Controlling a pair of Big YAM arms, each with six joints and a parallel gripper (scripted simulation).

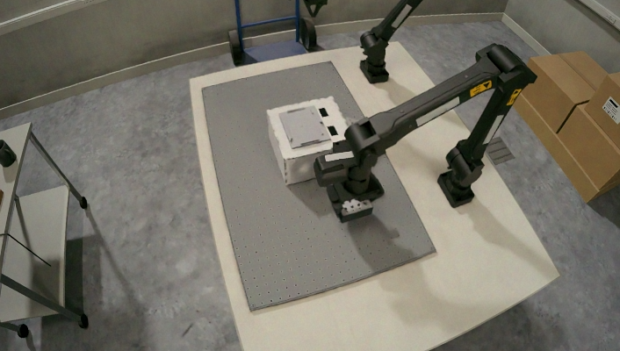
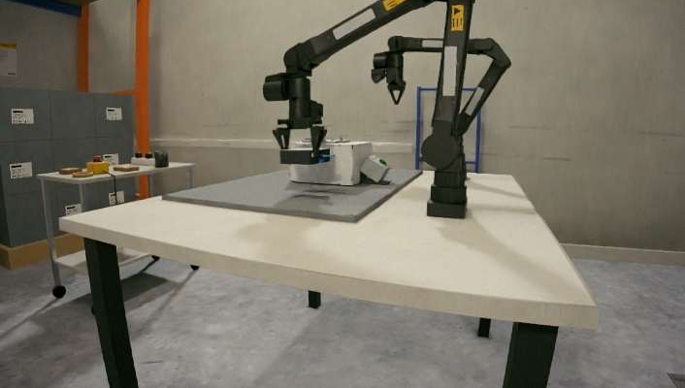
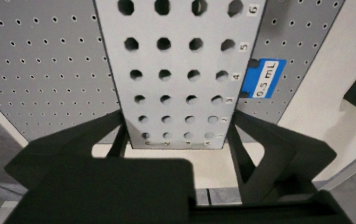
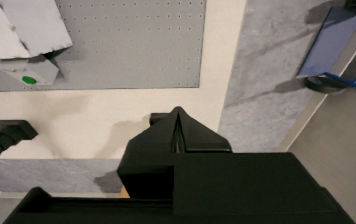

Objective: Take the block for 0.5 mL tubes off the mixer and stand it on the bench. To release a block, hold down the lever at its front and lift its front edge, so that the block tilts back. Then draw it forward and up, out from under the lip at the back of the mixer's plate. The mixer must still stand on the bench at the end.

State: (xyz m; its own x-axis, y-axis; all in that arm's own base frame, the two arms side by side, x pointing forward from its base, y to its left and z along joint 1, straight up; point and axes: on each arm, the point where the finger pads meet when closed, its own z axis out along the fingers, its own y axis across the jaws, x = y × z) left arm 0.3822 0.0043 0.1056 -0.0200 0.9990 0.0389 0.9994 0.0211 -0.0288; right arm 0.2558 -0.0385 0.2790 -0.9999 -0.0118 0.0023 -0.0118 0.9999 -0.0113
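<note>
My left gripper (image 2: 300, 154) (image 3: 177, 111) is shut on the tube block (image 1: 356, 209) (image 2: 298, 157) (image 3: 180, 60), fingers on its two long sides. The block has a light top with rows of round holes, dark sides and a blue 0.5 mL tag (image 3: 266, 79). It hangs about level above the perforated board, with a shadow below it, beside the mixer. The white mixer (image 1: 299, 168) (image 2: 344, 166) (image 4: 10, 42) stands upright on the board; its grey top plate (image 1: 301, 127) (image 4: 42, 22) bears no block. My right gripper (image 1: 314, 14) (image 2: 397, 103) (image 4: 178, 111) is shut and empty, high up at the far end.
The grey perforated board (image 1: 274, 255) (image 2: 243, 194) (image 4: 140, 60) lies on the pale table (image 1: 480, 274) (image 2: 454, 262). A sloped panel (image 2: 371, 170) (image 4: 42, 72) with a green button sits at the mixer's side facing the arm bases. My left arm reaches over the board close to the mixer.
</note>
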